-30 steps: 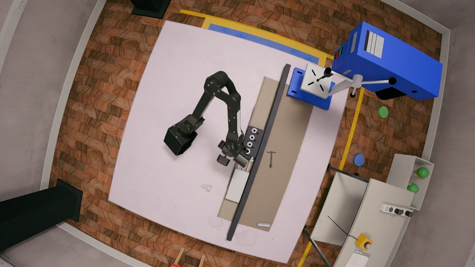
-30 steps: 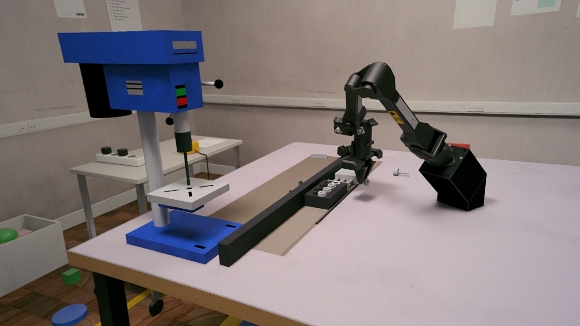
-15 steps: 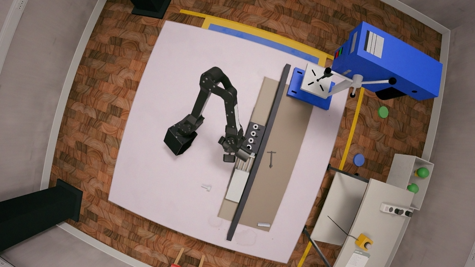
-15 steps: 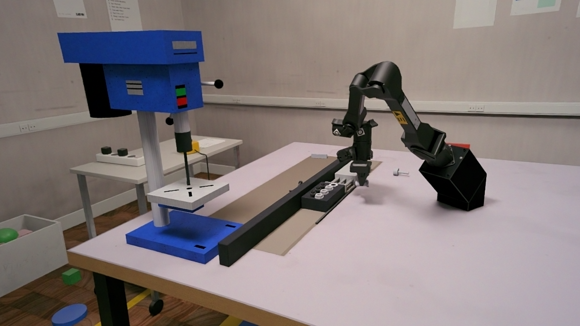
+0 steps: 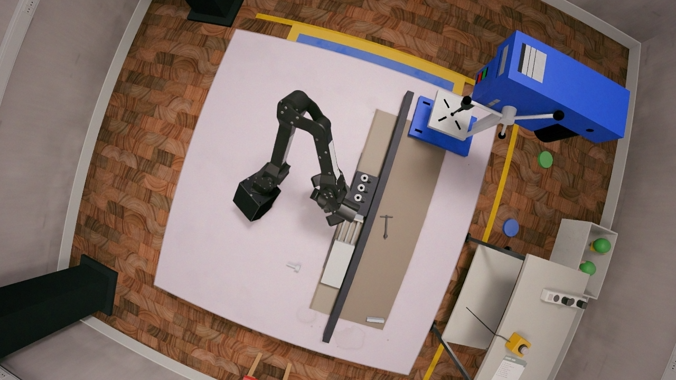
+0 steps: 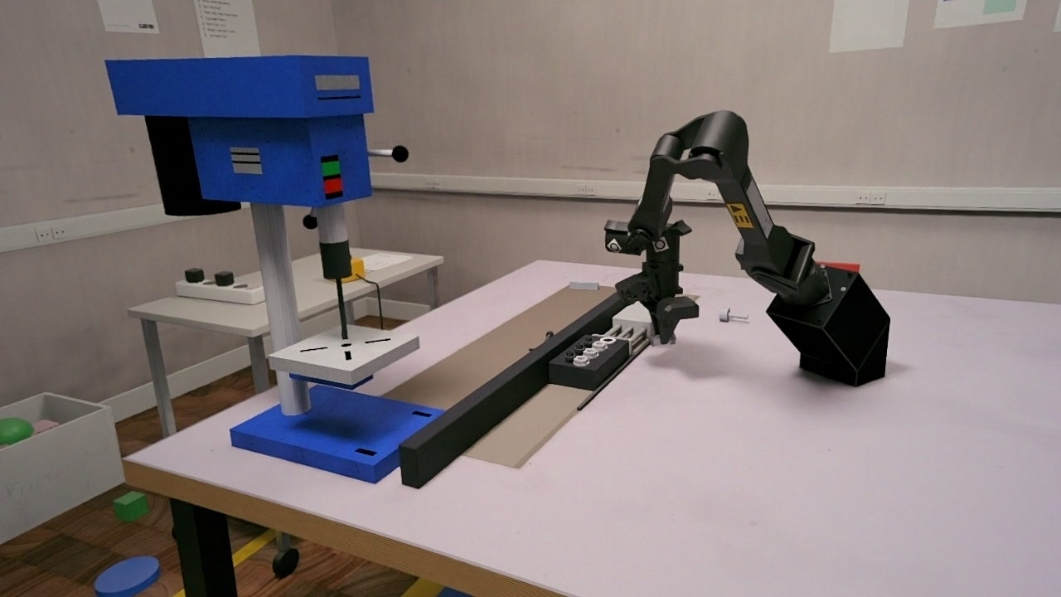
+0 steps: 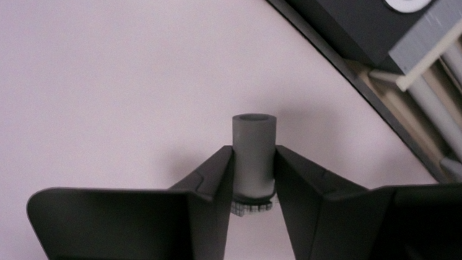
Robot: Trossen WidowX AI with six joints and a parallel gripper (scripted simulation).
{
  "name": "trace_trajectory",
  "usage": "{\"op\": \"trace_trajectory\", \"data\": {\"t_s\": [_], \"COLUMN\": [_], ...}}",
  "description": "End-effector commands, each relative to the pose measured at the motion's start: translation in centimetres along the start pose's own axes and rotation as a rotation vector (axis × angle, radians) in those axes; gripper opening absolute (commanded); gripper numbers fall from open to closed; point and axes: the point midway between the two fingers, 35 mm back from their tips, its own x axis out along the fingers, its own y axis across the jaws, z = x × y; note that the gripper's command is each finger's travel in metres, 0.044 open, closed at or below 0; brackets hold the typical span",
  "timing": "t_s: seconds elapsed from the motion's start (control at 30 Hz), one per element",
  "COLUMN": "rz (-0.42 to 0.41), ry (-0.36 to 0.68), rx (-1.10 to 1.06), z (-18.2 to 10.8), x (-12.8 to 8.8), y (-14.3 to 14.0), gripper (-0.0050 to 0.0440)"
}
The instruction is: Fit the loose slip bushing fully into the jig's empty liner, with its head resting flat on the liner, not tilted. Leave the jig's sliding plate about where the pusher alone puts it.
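Observation:
My gripper (image 7: pixel 252 154) is shut on the grey slip bushing (image 7: pixel 254 159). It grips the shank, which points away from the wrist, and the knurled head sits behind the fingertips. I hold it above the table, just beside the jig. The dark sliding plate (image 5: pixel 361 188) carries a row of white-ringed liners and lies against the long dark fence (image 5: pixel 368 212). The gripper (image 5: pixel 342 215) hangs over the plate's near end, by the pusher rods (image 5: pixel 348 231) and the white pusher block (image 5: pixel 338 264). In the side view the gripper (image 6: pixel 665 327) is next to the plate (image 6: pixel 589 360). I cannot tell which liner is empty.
A small white pin (image 5: pixel 293 267) lies loose on the table. A T-shaped tool (image 5: pixel 385 226) and a small white bar (image 5: pixel 375 320) lie on the tan mat beyond the fence. The blue drill press (image 5: pixel 543 85) stands at the fence's far end.

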Motion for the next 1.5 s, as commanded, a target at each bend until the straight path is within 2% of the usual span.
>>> {"op": "trace_trajectory", "data": {"t_s": [0.0,0.17,0.67,0.73,1.23,1.47], "rz": [-0.002,-0.001,-0.001,-0.001,-0.004,-0.007], "ry": [0.000,0.000,-0.002,-0.002,-0.010,-0.014], "rx": [-0.157,-0.261,-0.778,-0.778,-1.295,-1.398], "z": [0.3,0.4,0.9,0.9,1.1,1.3], "x": [-0.1,-0.1,-0.1,-0.1,-0.2,-0.2], "y": [0.6,1.0,3.0,3.0,4.9,5.3], "gripper": [-0.0050,-0.0050,-0.0050,-0.0050,-0.0050,-0.0050]}}
